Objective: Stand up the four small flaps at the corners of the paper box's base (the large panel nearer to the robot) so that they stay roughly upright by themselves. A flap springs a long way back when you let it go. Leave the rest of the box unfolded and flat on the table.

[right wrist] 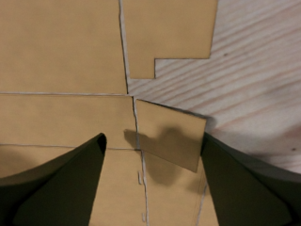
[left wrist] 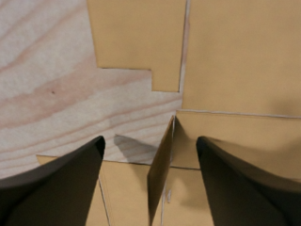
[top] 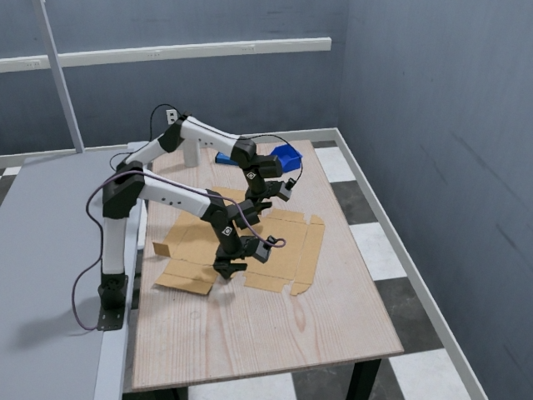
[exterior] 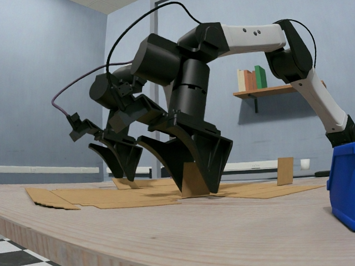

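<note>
Brown cardboard, the paper box (top: 280, 249) (exterior: 114, 197) (left wrist: 235, 56) (right wrist: 61, 47) lies unfolded beneath me. My left gripper (top: 261, 209) (exterior: 197, 191) (left wrist: 150, 138) is parted around an upright flap (exterior: 194, 178) (left wrist: 161, 174), ungripped; my right gripper (top: 231, 271) (exterior: 125, 178) (right wrist: 151, 135) is parted too, beside a tilted flap (exterior: 126, 184) (right wrist: 176, 132).

A pale wooden table (top: 258, 336) (exterior: 172, 234) (left wrist: 47, 94) (right wrist: 263, 71) with visible grain is carrying an unfolded brown paper box (top: 280, 241) (exterior: 114, 195) (left wrist: 235, 56) (right wrist: 61, 47), spread mostly flat with some small flaps raised. Well apart from the box's outer edge panel, toward one end of the table, a blue bin (top: 286, 163) (exterior: 344, 185), a low blue item (top: 226, 158) and a white cylinder (top: 191, 155) are resting.
</note>
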`<state>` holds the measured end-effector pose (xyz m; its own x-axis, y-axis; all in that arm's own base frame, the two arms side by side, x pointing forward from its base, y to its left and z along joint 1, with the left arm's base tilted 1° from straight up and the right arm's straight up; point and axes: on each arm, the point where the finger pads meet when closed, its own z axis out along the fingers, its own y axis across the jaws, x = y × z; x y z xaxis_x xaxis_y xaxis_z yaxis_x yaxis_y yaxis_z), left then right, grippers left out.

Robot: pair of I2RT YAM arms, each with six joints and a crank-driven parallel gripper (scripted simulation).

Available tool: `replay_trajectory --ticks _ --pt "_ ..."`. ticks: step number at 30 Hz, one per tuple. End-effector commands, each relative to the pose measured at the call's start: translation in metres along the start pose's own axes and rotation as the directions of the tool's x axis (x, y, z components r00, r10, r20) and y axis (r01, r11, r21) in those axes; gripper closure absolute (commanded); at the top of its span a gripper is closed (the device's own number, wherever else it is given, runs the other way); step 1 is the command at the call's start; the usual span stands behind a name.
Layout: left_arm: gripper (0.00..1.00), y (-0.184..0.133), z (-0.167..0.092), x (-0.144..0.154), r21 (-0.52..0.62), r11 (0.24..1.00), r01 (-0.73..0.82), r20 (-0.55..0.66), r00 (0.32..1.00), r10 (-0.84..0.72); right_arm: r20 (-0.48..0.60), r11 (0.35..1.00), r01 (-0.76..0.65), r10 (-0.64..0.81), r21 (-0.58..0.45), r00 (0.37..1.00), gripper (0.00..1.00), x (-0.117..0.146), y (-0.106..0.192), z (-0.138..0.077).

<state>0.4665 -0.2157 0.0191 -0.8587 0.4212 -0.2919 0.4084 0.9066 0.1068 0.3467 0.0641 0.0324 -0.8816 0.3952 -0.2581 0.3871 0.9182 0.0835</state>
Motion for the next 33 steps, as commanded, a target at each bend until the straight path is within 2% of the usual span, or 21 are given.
replay_trajectory --ticks 1,11,14,33 --pt "0.19 -0.001 0.019 0.014 -0.024 1.000 -0.005 -0.047 0.999 0.003 0.018 0.999 -0.005 0.006 -0.049 1.000 0.19 -0.005 0.018 -0.013" --pt "0.19 -0.001 0.019 0.014 -0.024 1.000 -0.005 -0.047 0.999 0.003 0.019 0.999 -0.005 0.006 -0.050 1.000 0.19 -0.008 0.026 -0.023" --pt "0.19 -0.001 0.019 0.014 -0.024 1.000 -0.005 -0.047 0.999 0.003 -0.003 0.999 -0.004 0.004 -0.035 1.000 0.19 -0.004 0.028 -0.013" --pt "0.19 -0.001 0.019 0.014 -0.024 1.000 -0.005 -0.047 0.999 0.003 0.000 1.000 -0.003 0.003 -0.017 1.000 0.19 -0.007 0.050 -0.024"
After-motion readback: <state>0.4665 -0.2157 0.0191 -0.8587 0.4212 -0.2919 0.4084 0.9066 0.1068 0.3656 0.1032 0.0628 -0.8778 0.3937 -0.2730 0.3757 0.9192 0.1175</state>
